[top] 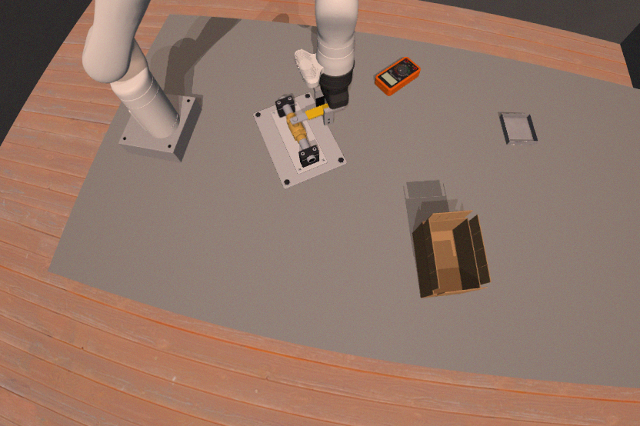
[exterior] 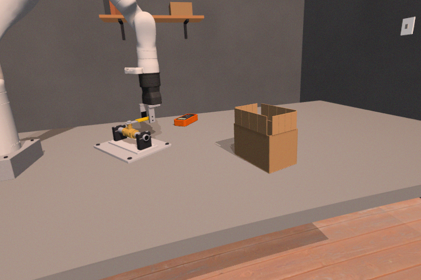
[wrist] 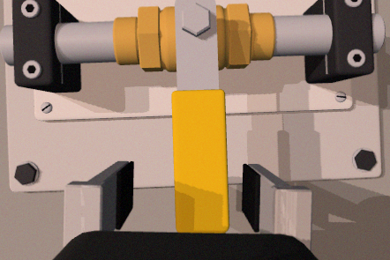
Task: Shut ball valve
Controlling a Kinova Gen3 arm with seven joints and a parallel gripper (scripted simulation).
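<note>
The ball valve (top: 295, 128) (exterior: 130, 133) (wrist: 150, 42) has a brass body on a grey pipe, clamped by two black blocks to a pale base plate (top: 325, 148) (exterior: 119, 152) (wrist: 309, 144). Its yellow-sleeved handle (top: 315, 111) (exterior: 142, 119) (wrist: 200, 152) stands square to the pipe. My gripper (top: 325, 112) (exterior: 147, 119) (wrist: 188, 186) points straight down over the handle's free end. It is open: a finger stands on each side of the yellow sleeve, with a clear gap between each pad and the sleeve.
An orange multimeter (top: 397, 74) (exterior: 185, 119) lies just beyond the valve. An open cardboard box (top: 451, 255) (exterior: 266, 143) stands to the right, with a small clear tray (top: 517, 128) further back. The arm's base (top: 158, 130) (exterior: 17, 153) is to the left.
</note>
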